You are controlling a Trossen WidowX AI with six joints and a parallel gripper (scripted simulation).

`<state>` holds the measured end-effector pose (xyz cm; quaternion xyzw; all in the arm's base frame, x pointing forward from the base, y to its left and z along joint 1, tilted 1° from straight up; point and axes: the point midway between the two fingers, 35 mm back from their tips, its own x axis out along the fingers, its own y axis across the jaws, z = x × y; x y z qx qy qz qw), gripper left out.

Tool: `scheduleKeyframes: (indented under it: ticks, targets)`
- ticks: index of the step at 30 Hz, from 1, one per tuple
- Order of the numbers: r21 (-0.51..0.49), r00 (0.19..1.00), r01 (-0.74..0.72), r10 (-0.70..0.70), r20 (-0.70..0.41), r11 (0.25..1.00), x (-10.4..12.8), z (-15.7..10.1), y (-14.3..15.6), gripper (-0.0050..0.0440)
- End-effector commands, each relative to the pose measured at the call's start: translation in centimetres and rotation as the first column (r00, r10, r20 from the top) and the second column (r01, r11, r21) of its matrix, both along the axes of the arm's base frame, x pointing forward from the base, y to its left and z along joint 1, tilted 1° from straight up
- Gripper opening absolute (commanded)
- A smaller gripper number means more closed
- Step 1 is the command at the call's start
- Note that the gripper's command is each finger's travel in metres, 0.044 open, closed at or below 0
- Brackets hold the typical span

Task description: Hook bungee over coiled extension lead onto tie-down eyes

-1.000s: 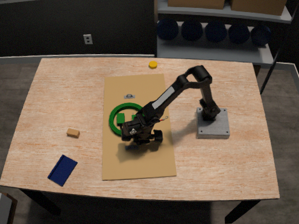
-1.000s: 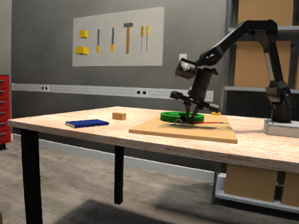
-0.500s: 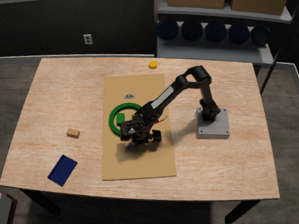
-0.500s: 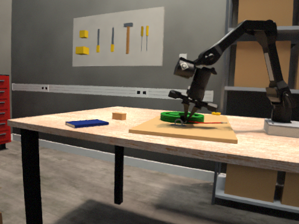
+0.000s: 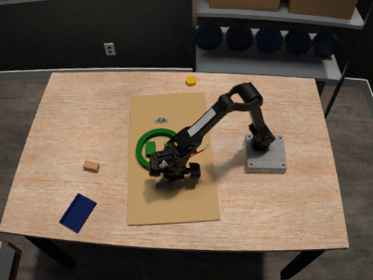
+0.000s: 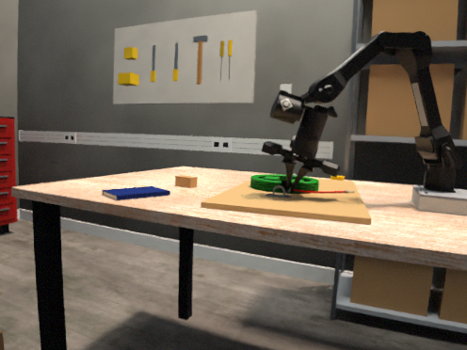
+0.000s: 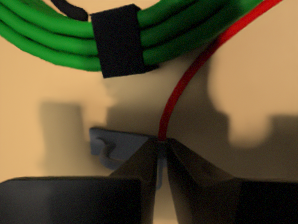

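The green coiled lead (image 5: pixel 141 150) lies on the tan board (image 5: pixel 173 199); it also shows in the side view (image 6: pixel 270 181) and fills the top of the wrist view (image 7: pixel 60 35), bound by a black strap (image 7: pixel 120 42). My gripper (image 7: pixel 161 145) is shut on the end of the red bungee (image 7: pixel 182 87), low over the board just in front of the coil (image 6: pixel 293 182). The bungee runs from the fingertips up and right across the coil's edge (image 6: pixel 322 191). The near grey tie-down eye (image 7: pixel 107 146) sits right at the fingertips, to their left. The far eye (image 5: pixel 162 120) stands behind the coil.
A yellow disc (image 5: pixel 191 80) lies at the table's back. A tan block (image 5: pixel 91 165) and a blue book (image 5: pixel 77 212) lie left of the board. The arm's grey base (image 5: pixel 265 153) stands to the right.
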<state>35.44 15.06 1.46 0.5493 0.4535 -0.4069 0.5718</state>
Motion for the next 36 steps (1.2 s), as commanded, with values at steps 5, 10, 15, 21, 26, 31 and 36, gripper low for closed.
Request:
scheduleKeyframes:
  ticks: [5,10,15,21,26,31,36]
  targets:
    - [0.01,1.0,0.0,0.0,0.022,1.0,0.34,0.84,0.16,-0.005]
    - [0.01,1.0,-0.001,0.0,0.022,1.0,0.51,0.81,0.04,-0.005]
    - [0.01,1.0,-0.002,0.002,0.022,1.0,0.8,0.76,-0.15,-0.005]
    - [0.01,1.0,-0.001,0.001,0.022,1.0,1.02,0.71,-0.23,-0.005]
    - [0.01,1.0,0.003,-0.003,0.022,1.0,1.27,0.64,-0.28,-0.005]
    - [0.01,1.0,0.002,-0.002,0.024,1.0,0.81,0.82,-0.23,-0.005]
    - [0.01,1.0,0.002,-0.002,0.024,1.0,0.81,0.82,-0.23,-0.005]
